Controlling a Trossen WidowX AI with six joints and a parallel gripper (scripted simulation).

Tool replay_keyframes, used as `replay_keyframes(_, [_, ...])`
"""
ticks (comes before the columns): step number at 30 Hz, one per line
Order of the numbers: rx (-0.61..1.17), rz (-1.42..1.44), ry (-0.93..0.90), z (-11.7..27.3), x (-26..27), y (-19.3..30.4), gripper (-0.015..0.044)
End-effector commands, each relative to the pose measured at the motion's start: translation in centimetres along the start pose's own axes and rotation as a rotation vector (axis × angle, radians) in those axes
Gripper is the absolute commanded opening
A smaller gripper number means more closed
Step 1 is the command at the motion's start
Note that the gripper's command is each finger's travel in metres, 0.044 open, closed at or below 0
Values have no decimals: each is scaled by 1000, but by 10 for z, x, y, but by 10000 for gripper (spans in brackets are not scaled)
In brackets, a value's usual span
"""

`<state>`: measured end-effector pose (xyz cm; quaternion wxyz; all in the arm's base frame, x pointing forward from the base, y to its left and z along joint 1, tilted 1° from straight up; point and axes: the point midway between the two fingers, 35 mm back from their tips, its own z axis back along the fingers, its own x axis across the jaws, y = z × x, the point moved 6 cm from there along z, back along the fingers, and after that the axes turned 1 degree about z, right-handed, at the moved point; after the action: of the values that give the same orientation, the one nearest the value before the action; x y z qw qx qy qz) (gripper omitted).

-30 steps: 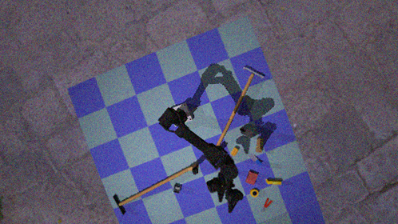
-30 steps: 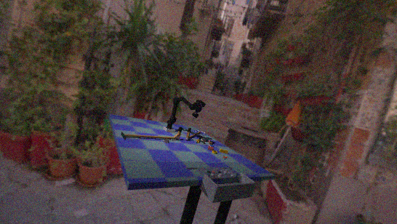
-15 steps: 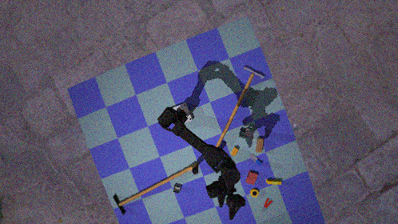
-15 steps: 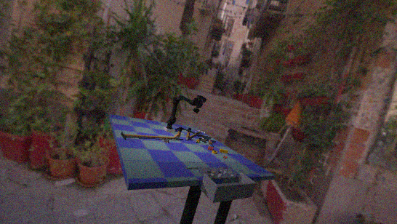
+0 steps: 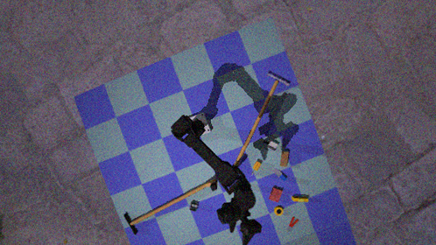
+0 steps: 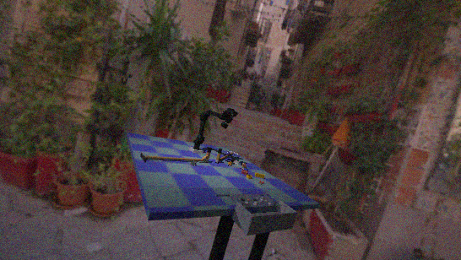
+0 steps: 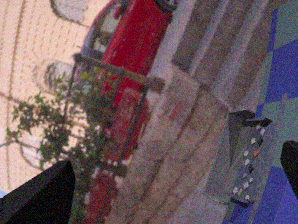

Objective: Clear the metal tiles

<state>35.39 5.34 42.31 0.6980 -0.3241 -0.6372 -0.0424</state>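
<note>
The catch box (image 6: 272, 224) (image 7: 218, 167) hangs at the table's edge, with many small pale and dark tiles inside. One long wooden-handled tool (image 5: 171, 205) (image 6: 175, 159) with a black crosshead lies at the left. Another long tool (image 5: 256, 125) with a wide grey head lies toward the upper right. I cannot tell for sure which is the scraper. I cannot make out the steel plate or any tile lying outside the box. My gripper (image 5: 240, 236) (image 7: 182, 163) is open and empty, raised high above the table and away from both handles.
On the checkered table (image 5: 124, 141) (image 6: 162, 179) lie a red block (image 5: 276, 193), an orange block (image 5: 285, 158), yellow pieces (image 5: 300, 198) (image 5: 257, 164), a yellow ring, red pliers (image 5: 290, 225) and a small dark block (image 5: 194, 205). Dark supports stand near the handle ends.
</note>
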Motion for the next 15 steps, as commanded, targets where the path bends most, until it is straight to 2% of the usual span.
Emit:
replay_keyframes(1, [-13,43,8,-4,-2,-17,440])
replay_keyframes(15, [-51,225,79,-21,-19,-70,440])
